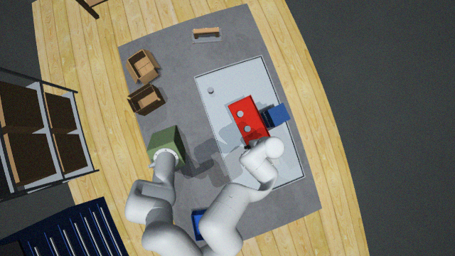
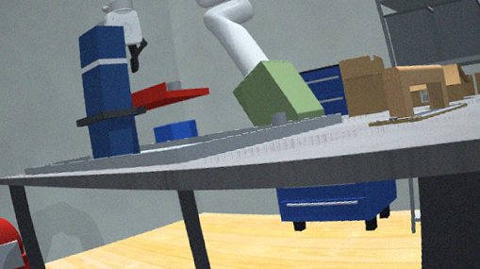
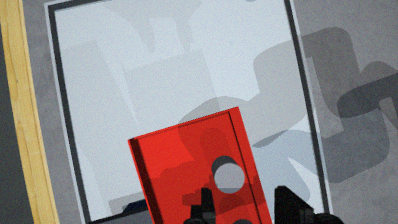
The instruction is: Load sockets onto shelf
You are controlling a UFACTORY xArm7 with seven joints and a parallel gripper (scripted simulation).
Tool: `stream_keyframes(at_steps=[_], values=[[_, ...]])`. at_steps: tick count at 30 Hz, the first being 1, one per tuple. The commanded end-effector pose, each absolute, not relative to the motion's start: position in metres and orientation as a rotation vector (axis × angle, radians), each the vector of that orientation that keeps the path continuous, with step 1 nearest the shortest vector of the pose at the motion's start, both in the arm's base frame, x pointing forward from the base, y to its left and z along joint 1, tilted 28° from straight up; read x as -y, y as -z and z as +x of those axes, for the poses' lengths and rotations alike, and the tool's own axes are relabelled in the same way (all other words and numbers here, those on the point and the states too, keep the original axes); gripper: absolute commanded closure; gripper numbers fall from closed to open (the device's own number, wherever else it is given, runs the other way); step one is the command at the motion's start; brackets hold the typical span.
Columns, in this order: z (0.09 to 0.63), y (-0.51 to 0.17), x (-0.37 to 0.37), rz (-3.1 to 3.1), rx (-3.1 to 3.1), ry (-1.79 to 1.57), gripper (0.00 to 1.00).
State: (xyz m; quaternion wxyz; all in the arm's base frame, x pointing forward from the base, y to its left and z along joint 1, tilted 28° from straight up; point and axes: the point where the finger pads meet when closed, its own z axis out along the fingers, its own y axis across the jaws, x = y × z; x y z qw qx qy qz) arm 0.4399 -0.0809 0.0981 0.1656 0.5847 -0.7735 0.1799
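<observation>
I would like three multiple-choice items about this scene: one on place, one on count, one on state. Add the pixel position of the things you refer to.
1. Where is the red shelf (image 1: 257, 122) (image 2: 177, 97) (image 3: 170, 165) on the blue post (image 1: 278, 115) (image 2: 107, 89)?
A) at the white band
B) below the white band
C) above it

2. How many sockets does the top view show on the shelf?
A) none
B) four
C) two

3. How is the gripper (image 2: 140, 63)?
A) open, over the shelf
B) shut on a socket
C) shut, empty

Key:
1 B: the band (image 2: 103, 63) is higher.
2 C: two grey discs.
3 A: fingers apart, nothing between.
</observation>
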Motion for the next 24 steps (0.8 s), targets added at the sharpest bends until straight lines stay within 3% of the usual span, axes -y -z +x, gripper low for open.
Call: stream_keyframes(at_steps=[1, 24], values=[[0.441, -0.107, 0.076, 1.668, 2.203, -0.515, 0.48], [0.443, -0.153, 0.051, 1.668, 2.203, -0.515, 0.48]])
